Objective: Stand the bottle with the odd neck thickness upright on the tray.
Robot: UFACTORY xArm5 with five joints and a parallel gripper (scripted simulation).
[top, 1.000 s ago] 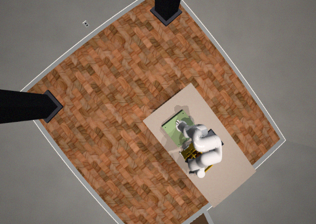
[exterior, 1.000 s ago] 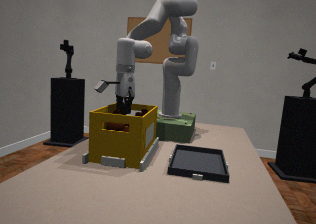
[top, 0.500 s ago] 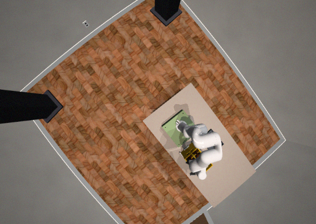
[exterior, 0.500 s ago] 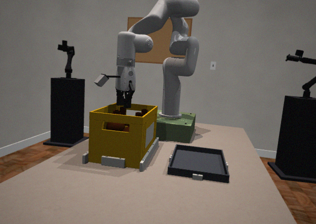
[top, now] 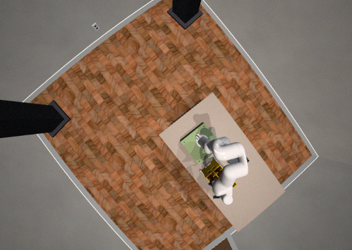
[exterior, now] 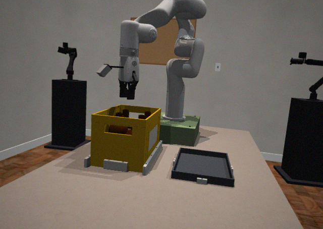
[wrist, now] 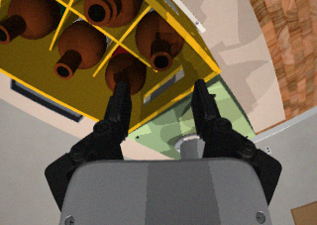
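The yellow crate (exterior: 117, 148) (top: 207, 172) (wrist: 59, 93) stands level on the table. In the wrist view, brown bottles stand in its cells: one at the upper left (wrist: 34, 14), one at the top (wrist: 119, 7), one at the middle left (wrist: 84, 44), one near the right wall (wrist: 154, 32). Another bottle (wrist: 113, 75) is partly hidden behind the left finger. Through the crate's hand hole a brown bottle part (exterior: 117, 129) shows; its tilt is unclear. Neck thickness differences cannot be told. My gripper (exterior: 126, 97) (wrist: 160, 91) is open and empty above the crate. The dark tray (exterior: 185, 176) is level, with nothing on it.
Grey stop blocks (exterior: 115, 165) and a long grey rail (exterior: 152, 157) border the crate. Small grey blocks (exterior: 202, 180) touch the tray. The green arm base (exterior: 179, 133) (top: 191, 150) stands behind the crate. The crate's raised walls surround the bottles.
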